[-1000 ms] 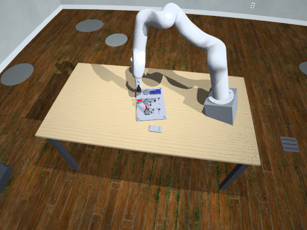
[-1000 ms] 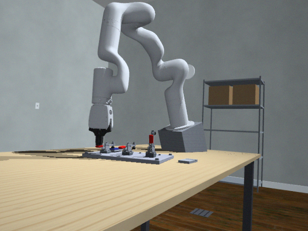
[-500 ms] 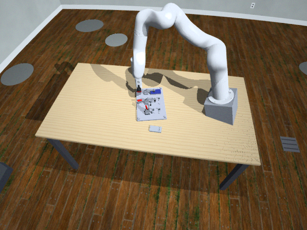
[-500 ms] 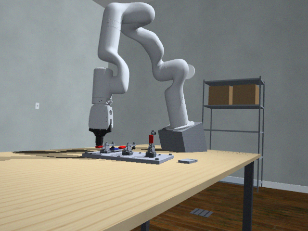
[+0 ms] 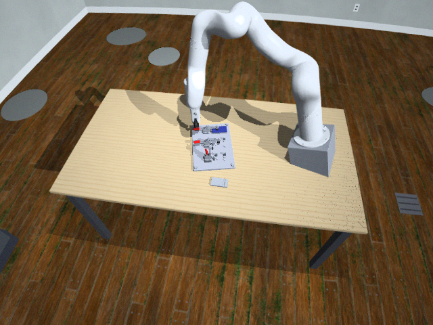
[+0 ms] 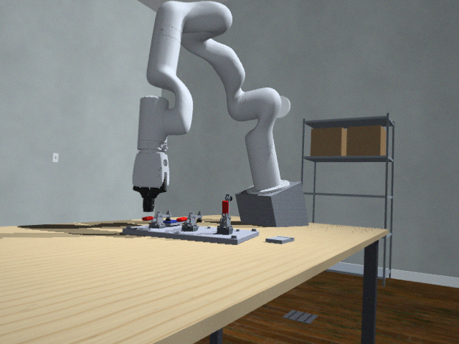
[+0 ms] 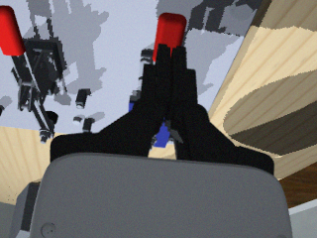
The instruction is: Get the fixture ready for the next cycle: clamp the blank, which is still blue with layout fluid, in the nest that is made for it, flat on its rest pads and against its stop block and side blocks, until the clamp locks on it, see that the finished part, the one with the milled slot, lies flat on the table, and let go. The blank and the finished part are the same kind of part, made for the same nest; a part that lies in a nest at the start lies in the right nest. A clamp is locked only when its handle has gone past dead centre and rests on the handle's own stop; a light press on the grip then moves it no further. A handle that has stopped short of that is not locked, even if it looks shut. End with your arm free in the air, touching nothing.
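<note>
A grey fixture plate [image 5: 214, 148] carries three toggle clamps with red grips. The blue blank [image 5: 219, 129] lies in the far nest, under the far clamp. That clamp's red handle [image 5: 196, 128] lies flat, and it also shows in the side view [image 6: 147, 218] and the wrist view [image 7: 169, 30]. My gripper [image 6: 148, 208] [image 5: 195, 122] is shut and empty, a little above that handle, fingertips pointing down [image 7: 172, 56]. The middle clamp's handle [image 5: 197, 141] lies flat too. The near clamp's handle [image 6: 224, 206] stands upright. The grey finished part [image 5: 218, 182] lies flat on the table, in front of the plate.
The arm's grey base block [image 5: 312, 150] stands to the right of the plate. A metal shelf with cardboard boxes [image 6: 347, 140] stands behind the table in the side view.
</note>
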Controlling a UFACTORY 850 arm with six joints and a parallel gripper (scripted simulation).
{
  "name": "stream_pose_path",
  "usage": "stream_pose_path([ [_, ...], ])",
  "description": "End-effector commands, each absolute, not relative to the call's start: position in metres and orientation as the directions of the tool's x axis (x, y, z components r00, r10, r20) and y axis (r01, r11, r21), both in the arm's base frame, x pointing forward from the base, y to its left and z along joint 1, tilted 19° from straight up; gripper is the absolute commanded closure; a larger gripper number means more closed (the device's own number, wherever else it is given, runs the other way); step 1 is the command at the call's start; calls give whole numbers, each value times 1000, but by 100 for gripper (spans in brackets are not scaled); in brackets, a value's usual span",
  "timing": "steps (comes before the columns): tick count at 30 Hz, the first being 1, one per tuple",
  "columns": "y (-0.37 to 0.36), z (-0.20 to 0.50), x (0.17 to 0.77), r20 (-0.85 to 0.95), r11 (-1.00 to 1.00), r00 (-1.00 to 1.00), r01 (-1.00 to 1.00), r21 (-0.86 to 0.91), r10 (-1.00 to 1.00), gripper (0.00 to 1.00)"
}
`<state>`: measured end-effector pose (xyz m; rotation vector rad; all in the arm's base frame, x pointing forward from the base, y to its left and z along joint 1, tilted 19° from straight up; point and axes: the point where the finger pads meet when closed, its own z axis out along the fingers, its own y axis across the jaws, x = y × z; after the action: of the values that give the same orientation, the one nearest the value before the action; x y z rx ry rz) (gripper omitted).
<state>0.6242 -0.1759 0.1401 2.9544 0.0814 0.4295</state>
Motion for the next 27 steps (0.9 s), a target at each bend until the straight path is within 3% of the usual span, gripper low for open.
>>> stream_pose_path([
  [1,-174,153,622,281,-986,957,31,161,76,100],
  [23,-168,193,609,281,-986,957,31,161,76,100],
  [24,-168,193,609,281,-986,957,31,161,76,0],
  [27,-168,193,609,281,-986,957,31,161,76,0],
])
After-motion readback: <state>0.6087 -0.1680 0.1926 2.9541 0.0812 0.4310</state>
